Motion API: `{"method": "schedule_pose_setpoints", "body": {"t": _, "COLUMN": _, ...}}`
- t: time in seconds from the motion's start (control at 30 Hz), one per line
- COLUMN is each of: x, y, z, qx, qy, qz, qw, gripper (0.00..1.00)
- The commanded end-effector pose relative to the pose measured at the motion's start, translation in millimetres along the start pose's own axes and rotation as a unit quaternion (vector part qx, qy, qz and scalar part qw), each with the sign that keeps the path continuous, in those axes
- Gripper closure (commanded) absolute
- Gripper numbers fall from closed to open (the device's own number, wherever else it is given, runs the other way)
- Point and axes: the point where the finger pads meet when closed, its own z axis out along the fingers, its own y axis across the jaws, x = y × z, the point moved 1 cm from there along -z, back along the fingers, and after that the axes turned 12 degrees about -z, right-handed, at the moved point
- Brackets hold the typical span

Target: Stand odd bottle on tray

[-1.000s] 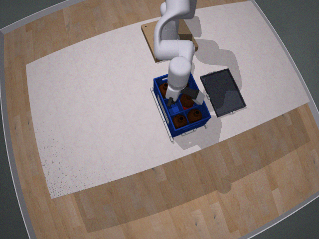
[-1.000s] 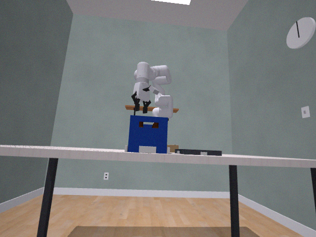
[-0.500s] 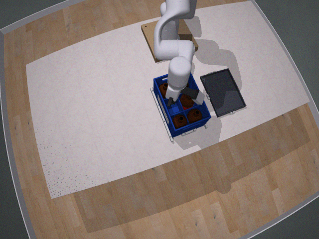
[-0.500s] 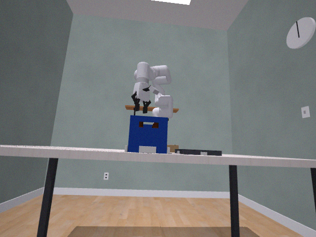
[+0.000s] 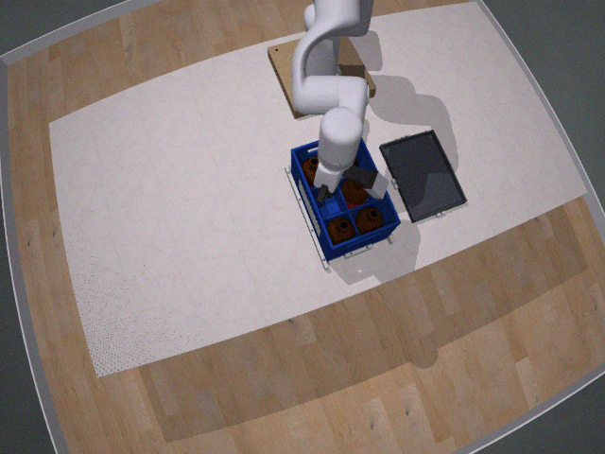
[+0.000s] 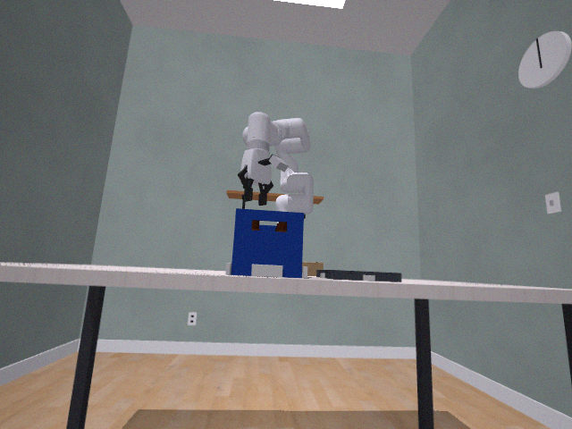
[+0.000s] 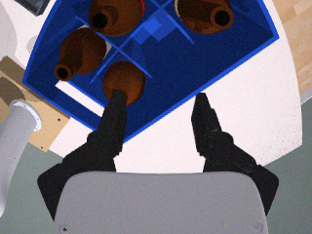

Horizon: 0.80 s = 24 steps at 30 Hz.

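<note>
One claw (image 5: 324,194) (image 6: 255,197) (image 7: 159,104) above the crate (image 5: 362,245) (image 6: 267,249) (image 7: 246,58)

The robot arm (image 5: 340,131) (image 6: 259,131) (image 7: 15,146) and its claw (image 5: 322,196) (image 6: 255,198) (image 7: 159,104) show no discernible shift over the past second above the blue crate (image 5: 364,243) (image 6: 267,251) (image 7: 234,66), any smaller movement too slight to make out from the top or exterior view.
</note>
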Motion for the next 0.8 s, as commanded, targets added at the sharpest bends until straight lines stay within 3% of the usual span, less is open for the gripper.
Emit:
{"method": "schedule_pose_setpoints", "body": {"t": 0.0, "x": 0.2, "y": 1.0, "z": 0.0, "qx": -0.002, "qy": 0.0, "qz": 0.0, "qw": 1.0, "gripper": 0.35}}
{"method": "schedule_pose_setpoints", "body": {"t": 0.77, "x": 0.0, "y": 1.2, "z": 19.9, "qx": -0.002, "qy": 0.0, "qz": 0.0, "qw": 1.0, "gripper": 0.35}}
